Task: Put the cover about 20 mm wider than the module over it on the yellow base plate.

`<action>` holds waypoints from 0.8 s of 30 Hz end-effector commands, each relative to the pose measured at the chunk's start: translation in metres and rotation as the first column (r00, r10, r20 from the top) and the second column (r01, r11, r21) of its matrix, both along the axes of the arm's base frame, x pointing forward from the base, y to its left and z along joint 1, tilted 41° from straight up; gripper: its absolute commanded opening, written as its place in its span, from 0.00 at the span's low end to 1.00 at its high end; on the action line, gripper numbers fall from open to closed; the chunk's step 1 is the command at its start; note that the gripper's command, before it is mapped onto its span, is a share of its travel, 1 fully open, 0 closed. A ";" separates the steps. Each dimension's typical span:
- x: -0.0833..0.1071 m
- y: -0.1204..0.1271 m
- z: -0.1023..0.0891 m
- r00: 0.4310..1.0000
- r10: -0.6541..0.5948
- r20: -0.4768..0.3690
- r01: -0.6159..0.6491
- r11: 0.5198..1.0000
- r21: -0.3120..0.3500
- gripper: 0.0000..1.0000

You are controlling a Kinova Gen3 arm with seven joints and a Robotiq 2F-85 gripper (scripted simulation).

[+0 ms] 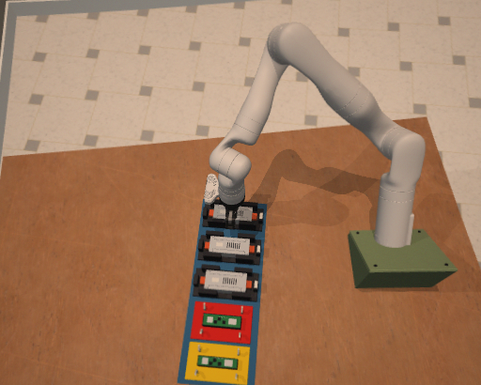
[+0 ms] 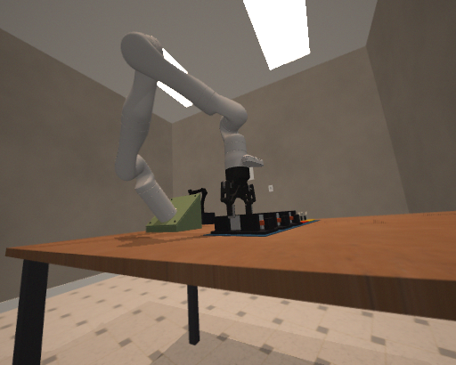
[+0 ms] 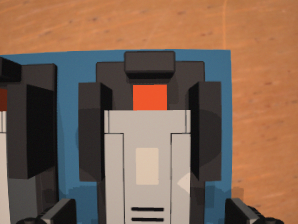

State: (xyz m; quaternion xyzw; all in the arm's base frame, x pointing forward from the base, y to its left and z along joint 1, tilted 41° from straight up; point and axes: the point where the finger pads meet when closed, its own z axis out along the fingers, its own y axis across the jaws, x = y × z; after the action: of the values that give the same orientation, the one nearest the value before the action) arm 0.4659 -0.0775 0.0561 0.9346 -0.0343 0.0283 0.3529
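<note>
Three grey covers sit in black holders on a blue mat: the far cover (image 1: pixel 239 214), the middle cover (image 1: pixel 229 245) and the near cover (image 1: pixel 225 280). My gripper (image 1: pixel 231 217) is open and empty, low over the far cover, its fingers straddling the cover's sides. In the wrist view the far cover (image 3: pixel 146 165) fills the centre, with an orange pad (image 3: pixel 149 96) of its holder beyond it and my fingertips at the bottom corners. The yellow base plate (image 1: pixel 217 362) with its green module (image 1: pixel 217 361) lies at the mat's near end. From the side view my gripper (image 2: pixel 237 213) reaches down to the holder.
A red plate (image 1: pixel 222 321) with another green module lies between the near holder and the yellow plate. The arm's green base (image 1: pixel 399 257) stands to the right of the mat. Part of the neighbouring holder (image 3: pixel 22 120) shows at the wrist view's left edge.
</note>
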 end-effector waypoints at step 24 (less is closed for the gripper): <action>0.001 -0.011 -0.013 1.000 0.001 0.001 -0.001 1.000 0.001 1.00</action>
State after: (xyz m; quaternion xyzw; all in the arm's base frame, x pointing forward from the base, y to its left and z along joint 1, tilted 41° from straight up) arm 0.4663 -0.0884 0.0438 0.9346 -0.0343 0.0282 0.3529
